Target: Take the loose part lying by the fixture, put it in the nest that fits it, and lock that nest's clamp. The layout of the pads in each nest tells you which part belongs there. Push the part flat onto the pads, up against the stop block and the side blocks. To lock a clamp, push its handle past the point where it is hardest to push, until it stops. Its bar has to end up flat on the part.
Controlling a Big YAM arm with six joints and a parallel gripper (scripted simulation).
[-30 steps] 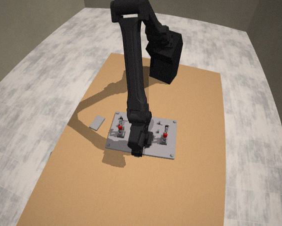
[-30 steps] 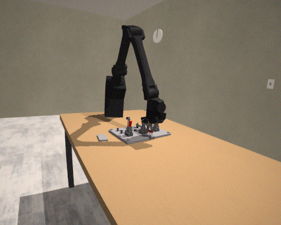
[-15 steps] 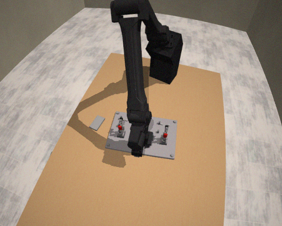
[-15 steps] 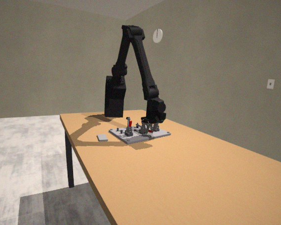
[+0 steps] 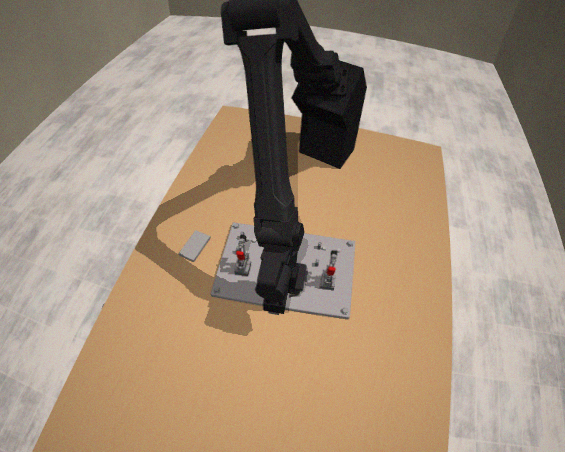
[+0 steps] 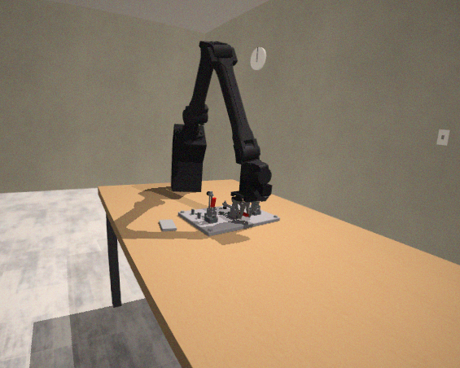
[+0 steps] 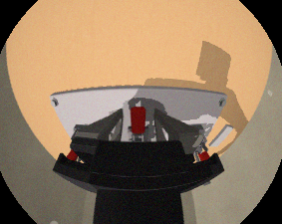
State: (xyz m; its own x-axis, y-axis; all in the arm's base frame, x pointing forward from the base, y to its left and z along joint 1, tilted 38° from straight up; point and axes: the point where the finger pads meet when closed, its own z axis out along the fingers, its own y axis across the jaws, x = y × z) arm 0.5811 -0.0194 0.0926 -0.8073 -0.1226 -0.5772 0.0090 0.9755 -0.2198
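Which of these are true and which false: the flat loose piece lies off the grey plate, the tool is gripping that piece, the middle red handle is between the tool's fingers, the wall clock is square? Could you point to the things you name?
The loose piece (image 5: 195, 245) (image 6: 168, 225) (image 7: 221, 135) lies off the grey plate (image 5: 321, 305) (image 6: 265, 220) (image 7: 91, 106). True.
The tool (image 5: 276, 300) (image 6: 238, 215) (image 7: 139, 112) is gripping that piece. False: it is over the plate, away from the piece.
The middle red handle (image 6: 245, 214) (image 7: 138, 119) is between the tool's fingers. True, with gaps beside it.
The wall clock (image 6: 258, 59) is square. False: it is round.
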